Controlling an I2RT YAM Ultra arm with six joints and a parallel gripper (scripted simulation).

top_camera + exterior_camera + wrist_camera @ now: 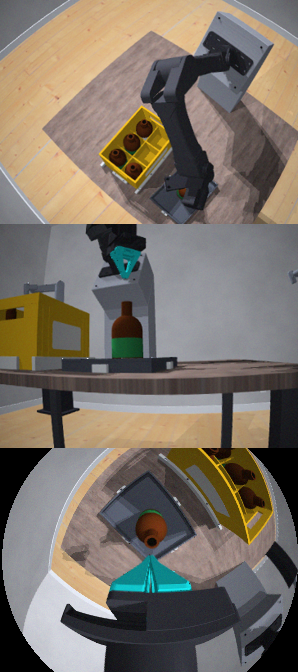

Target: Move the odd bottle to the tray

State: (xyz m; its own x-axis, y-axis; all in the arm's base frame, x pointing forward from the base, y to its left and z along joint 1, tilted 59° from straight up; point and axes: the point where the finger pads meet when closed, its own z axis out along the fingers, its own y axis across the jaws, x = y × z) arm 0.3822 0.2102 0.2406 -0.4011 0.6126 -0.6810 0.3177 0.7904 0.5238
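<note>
A brown bottle with a green band [127, 328] [151, 525] stands upright on the dark tray [164, 201] [127, 365] [122, 509]. In the top view the arm covers most of it. My gripper [125, 277] [150, 559] is shut with nothing between its cyan fingertips, above the bottle's mouth and apart from it. The yellow crate [152, 165] [24, 340] [242, 528] holds several brown bottles: a row of three along its far side, a back one [144, 128], a middle one [131, 142] and a front one [117, 157], plus one [133, 170] in the front corner beside them. All stand upright.
The crate stands close beside the tray, with a narrow gap between them. Two crate compartments in view, partly beside the arm, hold no bottle. The arm's grey base block [250, 38] [143, 291] rises behind the tray. The table's edge [127, 383] runs close in front of the tray.
</note>
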